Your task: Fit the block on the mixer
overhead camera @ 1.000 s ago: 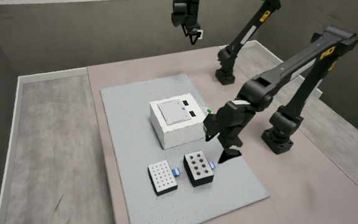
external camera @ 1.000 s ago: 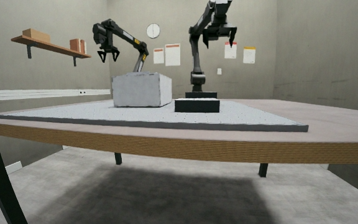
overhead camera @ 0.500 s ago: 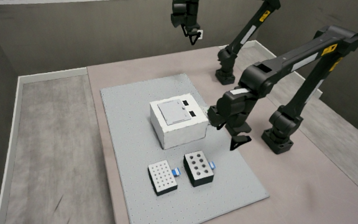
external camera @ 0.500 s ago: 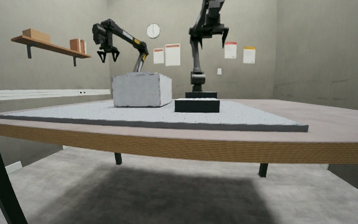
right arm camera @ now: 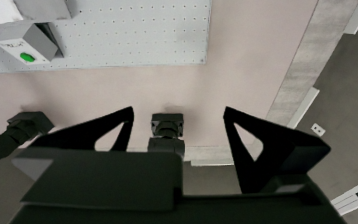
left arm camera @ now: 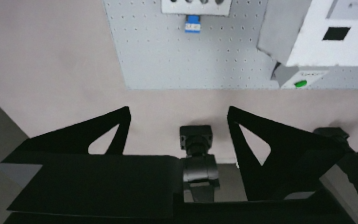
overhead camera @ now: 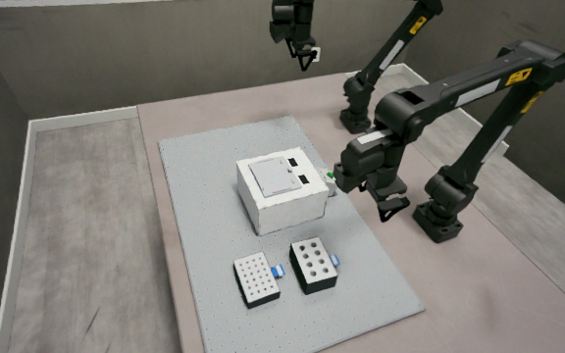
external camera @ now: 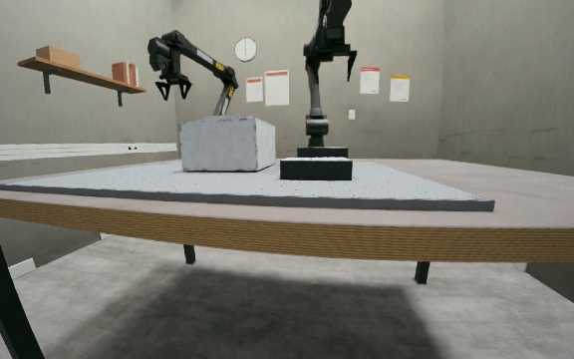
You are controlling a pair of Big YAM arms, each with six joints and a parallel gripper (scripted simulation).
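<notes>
The white mixer (overhead camera: 292,216) (external camera: 219,145) (left arm camera: 282,30) stands on the pegboard mat, with a bare grey plate (overhead camera: 274,176) on top. A block with many small holes (overhead camera: 257,278) (external camera: 316,170) and a block with fewer, larger holes (overhead camera: 313,262) (external camera: 322,152) (left arm camera: 195,7) stand side by side on the mat. Each has a blue lever; the print is too small to read. My left gripper (overhead camera: 394,211) (left arm camera: 179,111) is open and empty, above the table beside the mat. My right gripper (overhead camera: 308,61) (external camera: 174,99) (right arm camera: 178,111) is open and empty, high beyond the mixer.
A small grey box with a green button (overhead camera: 331,175) (left arm camera: 300,84) (right arm camera: 27,57) adjoins the mixer on the side toward the arm bases. The arm bases (overhead camera: 437,223) (overhead camera: 355,121) stand on the table beside the grey mat (overhead camera: 214,142).
</notes>
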